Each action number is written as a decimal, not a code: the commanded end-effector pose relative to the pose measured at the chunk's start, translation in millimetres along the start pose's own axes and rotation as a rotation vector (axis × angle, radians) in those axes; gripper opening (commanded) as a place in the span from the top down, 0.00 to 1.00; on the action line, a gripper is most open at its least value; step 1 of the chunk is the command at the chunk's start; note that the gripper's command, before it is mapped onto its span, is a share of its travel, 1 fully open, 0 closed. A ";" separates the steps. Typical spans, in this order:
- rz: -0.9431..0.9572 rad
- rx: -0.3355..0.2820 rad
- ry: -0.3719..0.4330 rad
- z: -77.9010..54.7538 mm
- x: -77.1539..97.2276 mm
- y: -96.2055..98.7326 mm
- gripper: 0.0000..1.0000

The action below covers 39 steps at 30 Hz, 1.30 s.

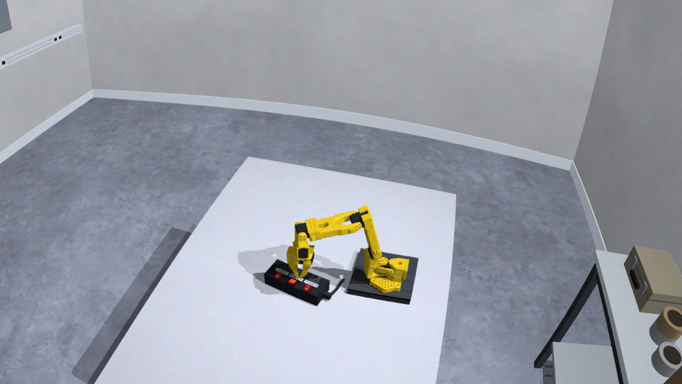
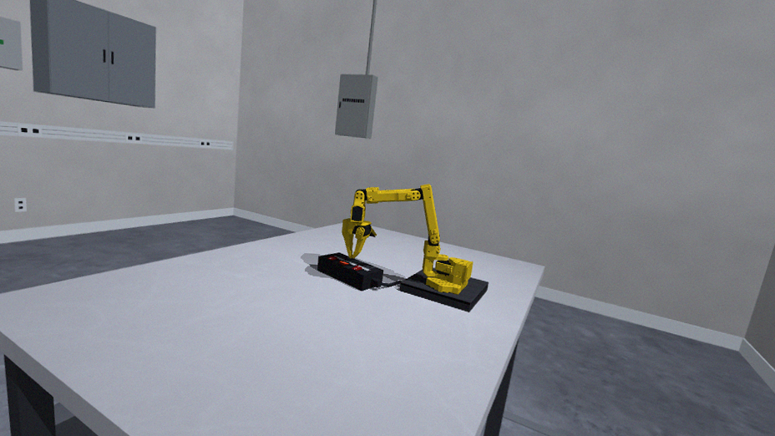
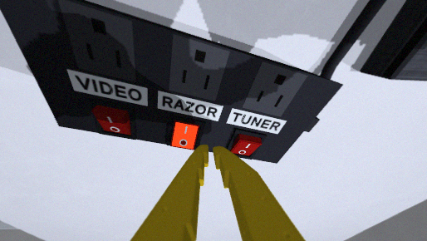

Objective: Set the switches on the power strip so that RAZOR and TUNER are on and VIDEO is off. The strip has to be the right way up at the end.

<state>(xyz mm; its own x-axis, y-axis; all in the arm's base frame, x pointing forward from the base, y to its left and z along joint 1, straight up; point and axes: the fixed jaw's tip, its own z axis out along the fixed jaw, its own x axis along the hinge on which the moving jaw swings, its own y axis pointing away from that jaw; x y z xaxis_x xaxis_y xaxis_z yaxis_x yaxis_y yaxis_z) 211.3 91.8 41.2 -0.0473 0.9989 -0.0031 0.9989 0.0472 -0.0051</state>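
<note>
Your power strip (image 3: pixel 174 83) lies face-up on the worktop (image 2: pixel 249 353) beside the arm's base plate (image 1: pixel 405 293). The fingers are clenched on nothing, between the RAZOR switch (image 3: pixel 184 135) and the TUNER switch (image 3: pixel 246 145). It's rigid, probably light — press rockers, don't grab.

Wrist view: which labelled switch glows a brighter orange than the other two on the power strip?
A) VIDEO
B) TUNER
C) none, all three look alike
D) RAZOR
D. The RAZOR switch in the middle is bright orange, while the VIDEO switch and the TUNER switch are a darker red; the shut gripper points between RAZOR and TUNER.
</note>
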 end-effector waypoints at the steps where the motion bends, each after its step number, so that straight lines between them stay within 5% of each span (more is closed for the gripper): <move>1: -0.028 -0.011 0.005 -1.1 3.0 -6.1 1.00; 12: -0.090 -0.011 0.005 0.4 7.8 -28.1 1.00; 39: -0.095 -0.010 0.005 0.4 8.3 -29.2 1.00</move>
<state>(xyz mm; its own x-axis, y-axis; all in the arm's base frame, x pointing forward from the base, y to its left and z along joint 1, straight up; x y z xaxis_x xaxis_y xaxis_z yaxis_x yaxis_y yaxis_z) 184.5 97.7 41.1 -0.1260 0.9920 0.0008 0.9920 0.1260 0.0046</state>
